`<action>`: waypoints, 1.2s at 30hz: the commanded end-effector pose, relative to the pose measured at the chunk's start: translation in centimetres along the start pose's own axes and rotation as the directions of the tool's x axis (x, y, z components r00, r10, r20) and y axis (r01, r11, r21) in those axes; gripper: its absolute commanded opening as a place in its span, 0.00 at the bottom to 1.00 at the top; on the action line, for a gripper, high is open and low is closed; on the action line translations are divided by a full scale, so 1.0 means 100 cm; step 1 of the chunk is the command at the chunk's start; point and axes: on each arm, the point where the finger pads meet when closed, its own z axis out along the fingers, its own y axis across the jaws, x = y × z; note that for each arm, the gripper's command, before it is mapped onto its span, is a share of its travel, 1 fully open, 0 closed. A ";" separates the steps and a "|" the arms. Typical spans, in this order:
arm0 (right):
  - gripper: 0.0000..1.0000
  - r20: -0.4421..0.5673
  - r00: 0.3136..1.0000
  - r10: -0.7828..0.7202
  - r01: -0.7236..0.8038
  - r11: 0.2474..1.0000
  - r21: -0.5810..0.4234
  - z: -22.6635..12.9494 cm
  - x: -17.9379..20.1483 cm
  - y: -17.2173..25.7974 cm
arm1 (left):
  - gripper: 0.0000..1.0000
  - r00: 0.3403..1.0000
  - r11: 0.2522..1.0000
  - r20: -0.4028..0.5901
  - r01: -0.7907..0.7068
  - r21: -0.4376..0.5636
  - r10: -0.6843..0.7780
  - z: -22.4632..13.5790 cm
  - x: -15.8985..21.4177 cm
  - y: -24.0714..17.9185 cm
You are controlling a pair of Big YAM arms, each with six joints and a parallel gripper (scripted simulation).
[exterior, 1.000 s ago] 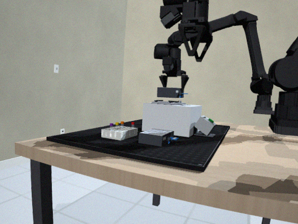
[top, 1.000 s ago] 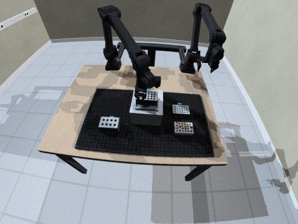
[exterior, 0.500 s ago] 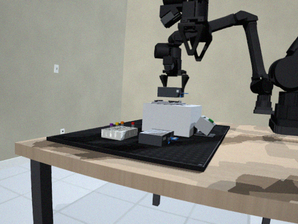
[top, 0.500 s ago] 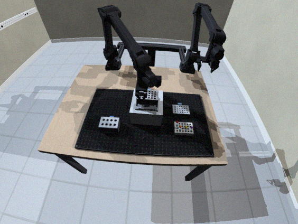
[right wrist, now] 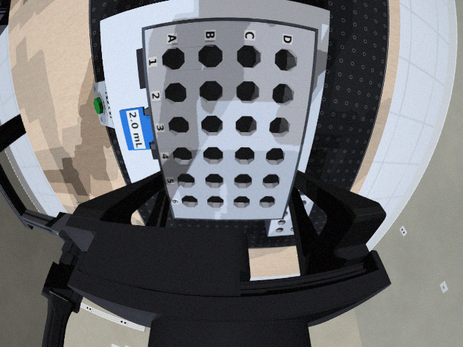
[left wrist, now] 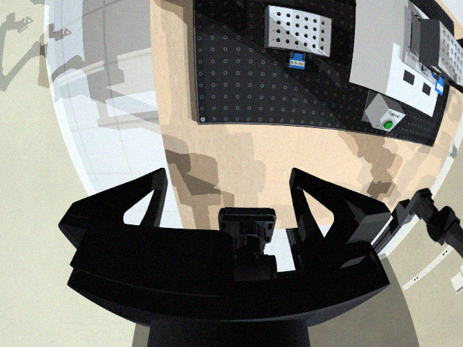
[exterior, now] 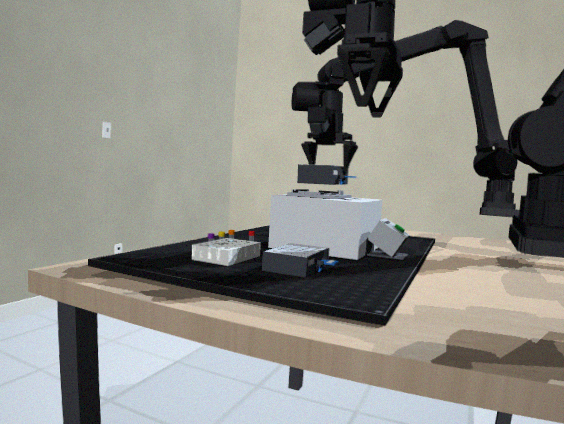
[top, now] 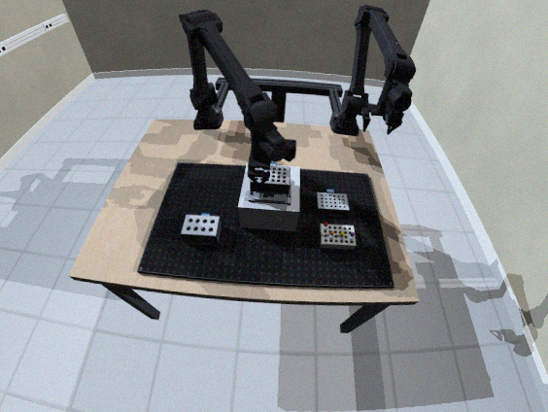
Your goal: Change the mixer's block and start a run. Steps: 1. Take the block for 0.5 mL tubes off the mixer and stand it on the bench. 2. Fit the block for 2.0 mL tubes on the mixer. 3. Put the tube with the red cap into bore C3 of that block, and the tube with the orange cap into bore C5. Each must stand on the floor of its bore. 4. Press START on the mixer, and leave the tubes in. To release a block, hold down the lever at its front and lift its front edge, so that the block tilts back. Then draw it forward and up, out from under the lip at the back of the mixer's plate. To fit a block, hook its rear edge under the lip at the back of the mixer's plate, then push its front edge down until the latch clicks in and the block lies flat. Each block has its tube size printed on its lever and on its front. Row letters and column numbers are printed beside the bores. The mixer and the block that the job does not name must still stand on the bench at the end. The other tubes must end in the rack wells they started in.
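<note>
The right jaws (top: 259,179) (exterior: 330,159) grip the 2.0 mL block (top: 280,175) (exterior: 320,174) (left wrist: 443,51) (right wrist: 228,138) above the mixer (top: 268,217) (exterior: 320,222) (left wrist: 373,45) (right wrist: 123,45), not touching its plate; the left jaws (top: 378,125) (exterior: 370,111) hang open, well apart. Lower it off-line and the rear edge could miss the lip, leaving the block crooked, the latch unclicked!

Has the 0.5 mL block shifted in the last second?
No. The 0.5 mL block shows no visible shift against the mixer in the top view.
</note>
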 end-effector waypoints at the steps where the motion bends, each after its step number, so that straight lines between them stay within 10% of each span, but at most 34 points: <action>1: 0.00 0.115 0.993 0.003 -0.019 0.990 0.143 -0.082 -0.018 -0.040 | 1.00 1.000 1.000 0.003 0.007 0.002 -0.007 -0.001 0.001 -0.001; 36: 0.00 0.102 0.995 -0.009 0.012 1.000 -0.024 -0.061 -0.023 -0.036 | 1.00 0.999 1.000 0.039 0.007 0.000 -0.007 -0.015 -0.011 0.001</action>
